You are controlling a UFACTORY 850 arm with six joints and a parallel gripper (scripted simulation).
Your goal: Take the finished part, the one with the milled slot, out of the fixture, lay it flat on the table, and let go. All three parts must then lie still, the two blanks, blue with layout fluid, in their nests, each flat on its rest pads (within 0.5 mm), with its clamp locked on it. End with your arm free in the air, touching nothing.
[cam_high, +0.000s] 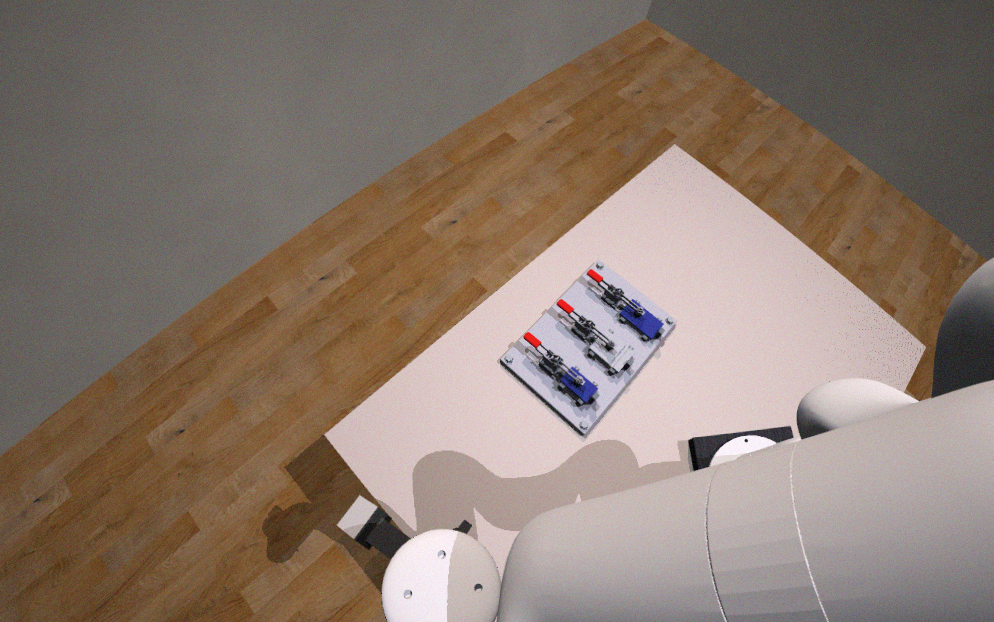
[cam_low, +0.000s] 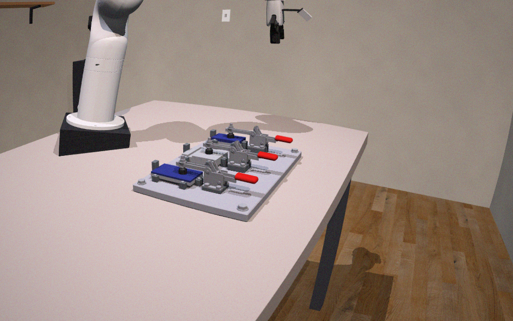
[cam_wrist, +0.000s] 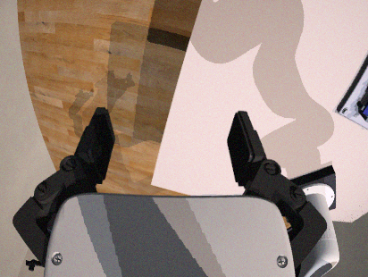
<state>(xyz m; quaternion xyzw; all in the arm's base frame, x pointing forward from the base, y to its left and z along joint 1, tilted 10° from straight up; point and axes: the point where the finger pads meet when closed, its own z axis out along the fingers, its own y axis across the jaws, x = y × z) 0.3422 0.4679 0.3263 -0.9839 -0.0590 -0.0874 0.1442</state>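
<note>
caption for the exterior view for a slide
Open tool high above a fixture plate holding two blue blanks and the grey slotted part, all clamped.

My fingers are black, under a grey housing. The table is pale pink. On it the fixture is grey; its three clamp handles are red. The two outer parts on the fixture are blue, the middle part bare silver-grey. The floor is tan wood planks.

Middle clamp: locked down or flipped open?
Down. The middle clamp lies level like both neighbours, red handle flat, its arm across the grey part. True lock: cannot tell.
</note>
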